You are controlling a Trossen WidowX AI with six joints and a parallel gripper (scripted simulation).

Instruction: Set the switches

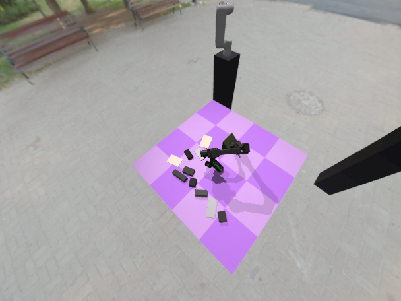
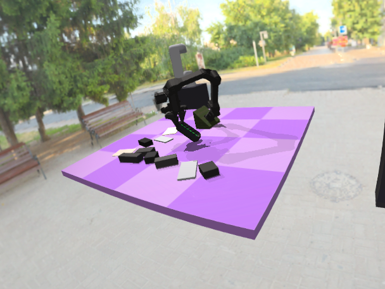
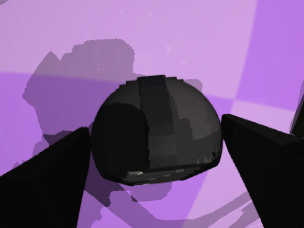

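We count one arm (image 2: 202, 74) and one claw (image 2: 178, 118), and the claw is clamped on one end of the unit (image 2: 189, 131), its fingers standing fairly wide on either side of the dark, rounded body. The unit hangs tilted in the air above the purple checked board (image 2: 278, 177), its free end pointing down and away from the claw, with its shadow on the board beneath. A row of small green marks runs along its face, though they are too small for us to count. On the board itself we count six dark blocks: one (image 1: 188, 154) near the claw, a cluster of three (image 1: 188, 170) (image 1: 179, 175) (image 1: 192, 182), one (image 1: 201, 193) just past them, and one (image 1: 222, 216) at the end of the line. We count four flat plates: two cream ones (image 1: 206, 141) (image 1: 175, 160) and two pale grey ones, the smaller (image 1: 198, 152) partly under the arm and the longer (image 1: 211, 208) just beside the last block. One olive wedge (image 2: 202, 118) sits by the arm's foot. Off the board we see two black posts (image 1: 225, 79) (image 1: 359, 165), the first carrying a grey bracket (image 1: 221, 26), and two park benches (image 1: 43, 39) (image 1: 152, 8).
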